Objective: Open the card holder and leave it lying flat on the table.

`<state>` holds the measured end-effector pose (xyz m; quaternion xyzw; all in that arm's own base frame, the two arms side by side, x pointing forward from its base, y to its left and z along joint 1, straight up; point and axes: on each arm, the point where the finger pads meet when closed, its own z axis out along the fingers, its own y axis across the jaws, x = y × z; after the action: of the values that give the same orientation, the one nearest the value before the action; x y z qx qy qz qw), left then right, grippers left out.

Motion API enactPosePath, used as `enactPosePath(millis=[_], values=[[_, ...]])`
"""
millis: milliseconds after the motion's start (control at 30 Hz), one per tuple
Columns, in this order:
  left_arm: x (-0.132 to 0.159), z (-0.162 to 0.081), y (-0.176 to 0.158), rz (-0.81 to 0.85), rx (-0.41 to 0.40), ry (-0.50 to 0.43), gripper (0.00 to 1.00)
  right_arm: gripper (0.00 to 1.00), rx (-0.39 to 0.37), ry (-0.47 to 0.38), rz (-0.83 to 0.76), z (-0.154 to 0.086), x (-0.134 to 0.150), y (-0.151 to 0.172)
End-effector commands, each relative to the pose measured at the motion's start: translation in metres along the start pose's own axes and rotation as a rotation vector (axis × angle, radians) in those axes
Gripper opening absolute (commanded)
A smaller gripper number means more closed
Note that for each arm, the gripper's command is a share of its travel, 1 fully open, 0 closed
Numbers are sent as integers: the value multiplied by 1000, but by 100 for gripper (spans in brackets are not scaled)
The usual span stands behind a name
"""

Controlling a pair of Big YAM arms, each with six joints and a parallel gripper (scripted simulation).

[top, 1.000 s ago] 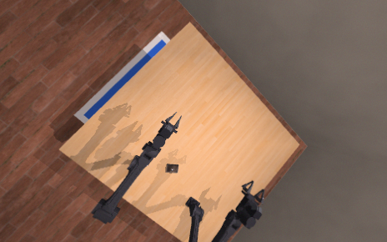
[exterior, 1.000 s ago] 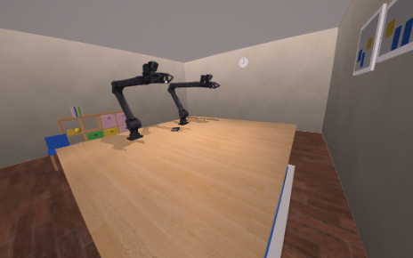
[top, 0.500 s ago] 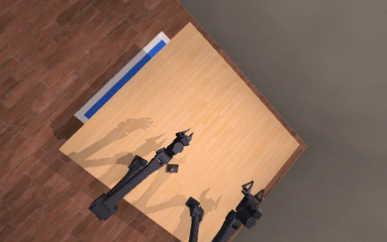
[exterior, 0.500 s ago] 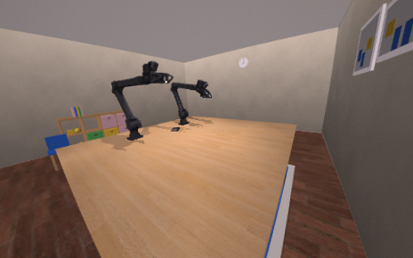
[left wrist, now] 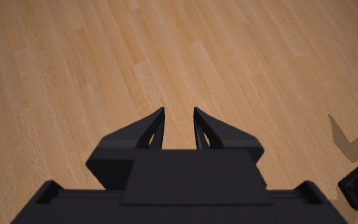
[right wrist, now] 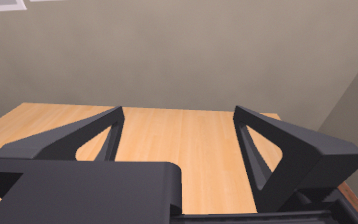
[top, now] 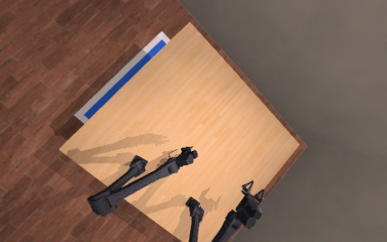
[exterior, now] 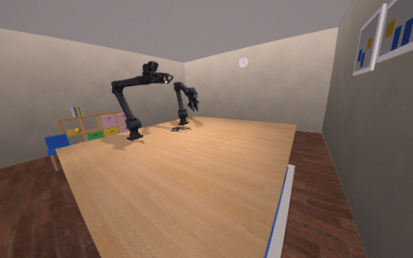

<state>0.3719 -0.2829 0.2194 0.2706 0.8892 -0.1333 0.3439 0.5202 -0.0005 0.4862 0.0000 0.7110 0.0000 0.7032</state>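
Card holder (exterior: pixel 175 130) (left wrist: pixel 351 189): down on the worktop (top: pixel 221 100) (exterior: pixel 191 178) (left wrist: pixel 100 50) (right wrist: pixel 172 135), and there it is, a small dark piece near the left arm's foot in the exterior view, just poking into the right edge of the left wrist view; out of sight from the top.
Cover: too small and cut off to tell whether it is open or closed.
Left end effector (top: pixel 189 148) (exterior: pixel 195 108) (left wrist: pixel 179 108): tipped down over the wood, fingers narrow with a gap between them, nothing held, and the holder off to one side, not between the tips!
Right end effector (top: pixel 257 186) (exterior: pixel 170 78) (right wrist: pixel 179 107): up high, fingers spread wide, nothing in its grip.
Arms: the left one reaches low, the right one is raised, their end effectors well apart.
Wall: a round clock (exterior: pixel 243 62) hangs there, beyond the arms.
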Motion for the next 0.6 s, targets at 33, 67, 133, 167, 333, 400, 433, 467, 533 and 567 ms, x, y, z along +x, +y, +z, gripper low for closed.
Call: enactPosePath(millis=[33,67,133,167,333,400,433,467,533,567], values=[[60,14,-43,53,60,164,34,100,0,-44,0,-1,-25,0],[71,15,-53,71,72,196,34,100,0,-44,0,-1,-25,0],[94,15,-70,105,92,261,34,100,0,-44,0,-1,-25,0],[106,14,-79,125,103,293,34,100,0,-44,0,-1,-25,0],[167,3,-116,230,144,458,34,100,0,-44,0,-1,-25,0],[167,3,-116,230,144,458,34,100,0,-44,0,-1,-25,0],[155,-3,-128,249,158,444,34,100,0,-45,0,-2,-25,0],[186,-6,-127,279,156,507,34,100,0,-44,0,-1,-25,0],[216,-13,-137,331,164,589,34,100,0,-44,0,-1,-25,0],[233,-17,-140,361,165,633,34,100,0,-44,0,-1,-25,0]])
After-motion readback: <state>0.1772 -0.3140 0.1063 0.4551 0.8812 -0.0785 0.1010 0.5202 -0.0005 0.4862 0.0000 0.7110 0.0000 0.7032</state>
